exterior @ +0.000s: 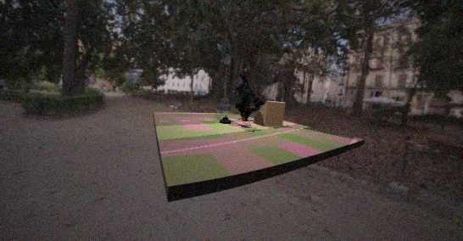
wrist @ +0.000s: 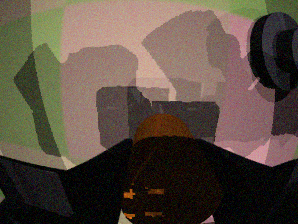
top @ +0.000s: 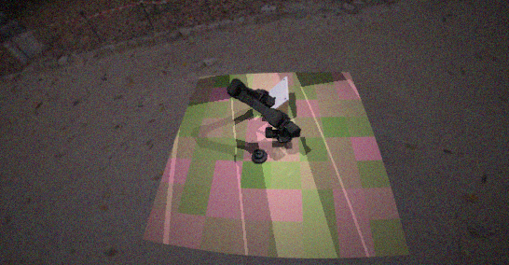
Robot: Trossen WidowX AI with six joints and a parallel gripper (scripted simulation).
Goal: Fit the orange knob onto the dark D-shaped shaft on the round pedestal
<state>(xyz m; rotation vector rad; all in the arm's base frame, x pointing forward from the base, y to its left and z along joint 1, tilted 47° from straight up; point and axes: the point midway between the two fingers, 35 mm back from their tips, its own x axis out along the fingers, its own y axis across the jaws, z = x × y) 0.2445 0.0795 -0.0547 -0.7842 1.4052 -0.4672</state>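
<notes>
The orange knob [wrist: 162,126] [exterior: 243,118] is between the fingers of my gripper [wrist: 163,145] [exterior: 244,115], which is shut on it. In the wrist view its lower part is in deep shadow, and its hole cannot be made out. The knob looks to be a little above the table in the exterior view. In the top view the arm hides it. The dark round pedestal [top: 259,156] [exterior: 225,120] [wrist: 271,47] stands a short way to the side of my gripper. Its dark shaft [wrist: 287,50] is partly cut off at the wrist view's right edge.
A box with a pale top [top: 281,92] and tan side [exterior: 272,114] stands close behind the gripper and near the arm. Shadows of the arm and fingers fall across the pink and green checkered table [top: 284,205] [exterior: 195,168].
</notes>
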